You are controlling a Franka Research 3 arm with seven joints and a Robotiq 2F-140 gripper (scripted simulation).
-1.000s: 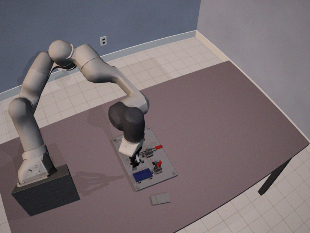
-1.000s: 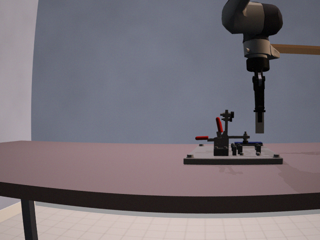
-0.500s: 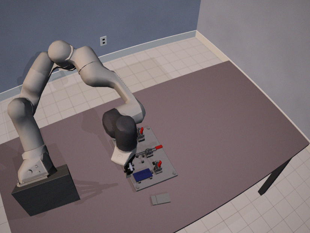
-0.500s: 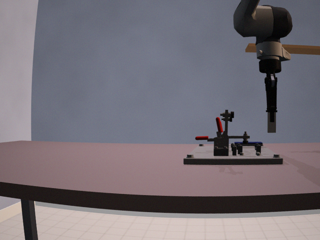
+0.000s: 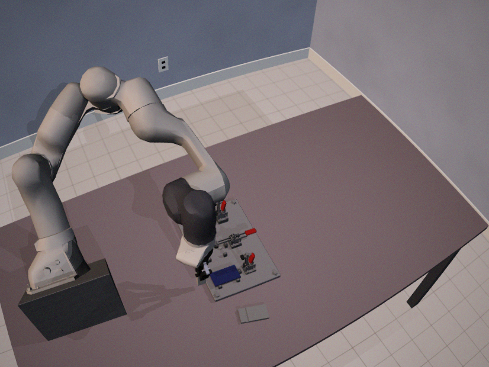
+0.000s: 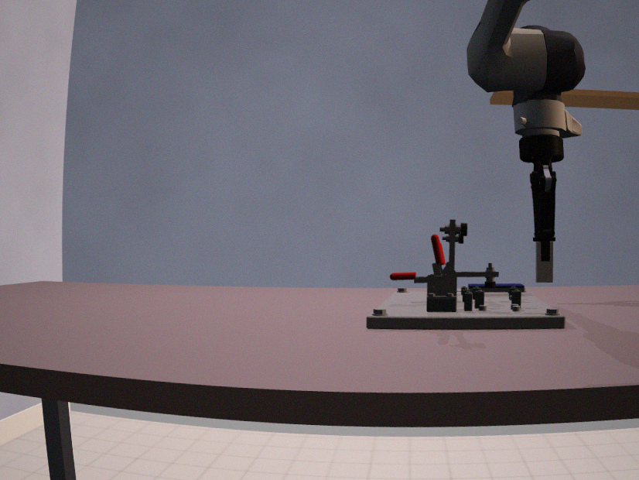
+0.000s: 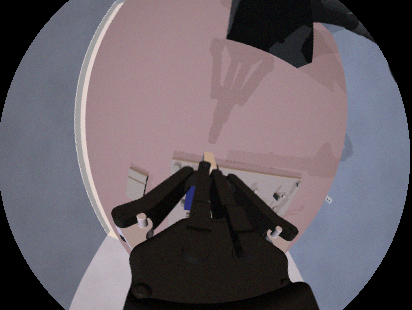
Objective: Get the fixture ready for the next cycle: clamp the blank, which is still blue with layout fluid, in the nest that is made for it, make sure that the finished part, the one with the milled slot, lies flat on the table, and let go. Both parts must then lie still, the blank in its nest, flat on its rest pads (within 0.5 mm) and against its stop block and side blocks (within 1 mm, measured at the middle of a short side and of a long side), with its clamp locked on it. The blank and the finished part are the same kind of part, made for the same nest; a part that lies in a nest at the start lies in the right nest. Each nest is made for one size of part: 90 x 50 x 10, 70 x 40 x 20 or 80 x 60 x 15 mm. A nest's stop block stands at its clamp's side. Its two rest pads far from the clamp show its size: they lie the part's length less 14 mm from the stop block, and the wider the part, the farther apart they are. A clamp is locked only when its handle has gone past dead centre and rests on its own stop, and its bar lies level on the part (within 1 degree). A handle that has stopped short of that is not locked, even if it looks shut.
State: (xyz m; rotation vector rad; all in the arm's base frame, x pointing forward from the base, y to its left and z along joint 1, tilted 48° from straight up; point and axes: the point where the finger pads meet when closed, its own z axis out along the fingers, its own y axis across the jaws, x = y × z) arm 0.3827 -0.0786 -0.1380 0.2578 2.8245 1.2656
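Observation:
The blue blank [image 5: 225, 275] [image 6: 497, 285] [image 7: 189, 198] lies in the nest at the near end of the grey fixture plate [image 5: 265, 260] [image 6: 464, 321] [image 7: 266, 180]. That nest's clamp [image 5: 248, 263] has its red handle [image 5: 251, 258] [image 6: 437, 249] upright and its bar raised. The middle clamp's red handle [image 5: 250, 231] [image 6: 402, 276] lies level, with its bar down over a nest with no part. The grey finished part [image 5: 253, 313] [image 7: 138, 179] lies flat on the table in front of the plate. My gripper [image 5: 204, 272] [image 6: 544, 271] [image 7: 206, 159] is shut and empty, just off the blank's short side far from the clamp, slightly above it.
A third clamp [image 5: 222, 213] with an upright red handle stands at the plate's far end. The robot's dark base block [image 5: 71, 303] stands at the table's left. The table edge [image 5: 355, 315] runs in front of the finished part.

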